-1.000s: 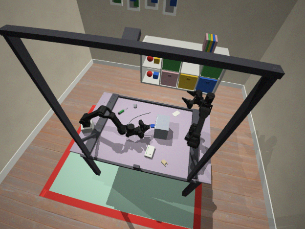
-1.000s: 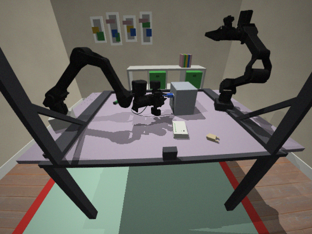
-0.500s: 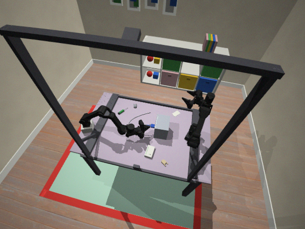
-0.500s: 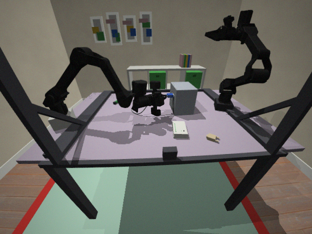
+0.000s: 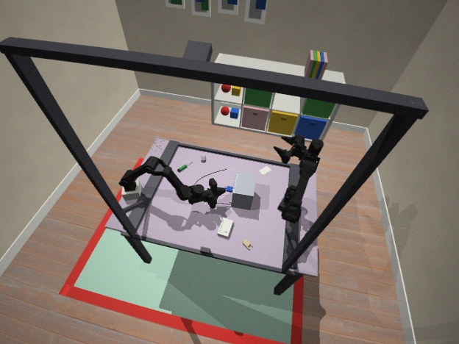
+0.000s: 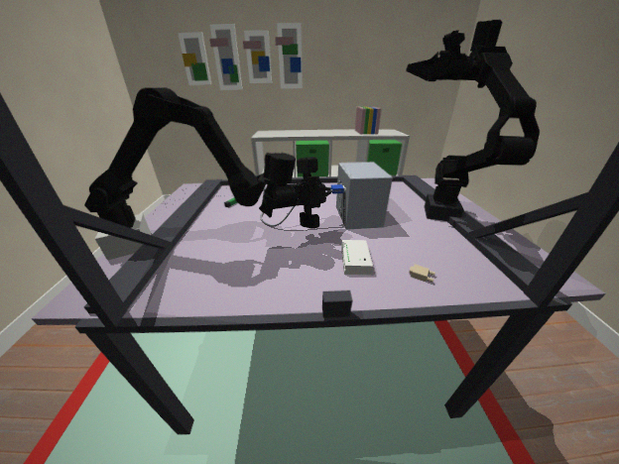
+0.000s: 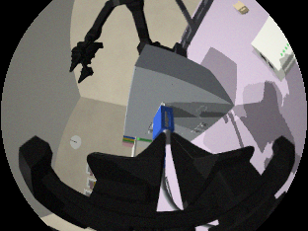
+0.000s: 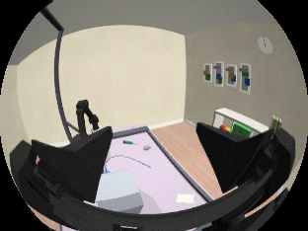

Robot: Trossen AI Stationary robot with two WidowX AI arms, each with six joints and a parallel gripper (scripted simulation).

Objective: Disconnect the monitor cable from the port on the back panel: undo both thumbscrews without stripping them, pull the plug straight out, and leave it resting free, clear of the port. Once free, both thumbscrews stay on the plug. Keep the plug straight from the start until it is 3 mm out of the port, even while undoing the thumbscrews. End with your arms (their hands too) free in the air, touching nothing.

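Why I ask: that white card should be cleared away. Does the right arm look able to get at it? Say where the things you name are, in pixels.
Probably yes: the right pincer (image 5: pixel 278 142) (image 6: pixel 410 68) (image 7: pixel 74 78) (image 8: pixel 155 128) is open, and the white card (image 5: pixel 265 170) (image 8: pixel 186 198) lies on its side of the grey box (image 5: pixel 245 183) (image 6: pixel 364 196) (image 7: pixel 168 85) (image 8: pixel 118 189), seemingly unobstructed. Lying flat, it may be awkward to grip.
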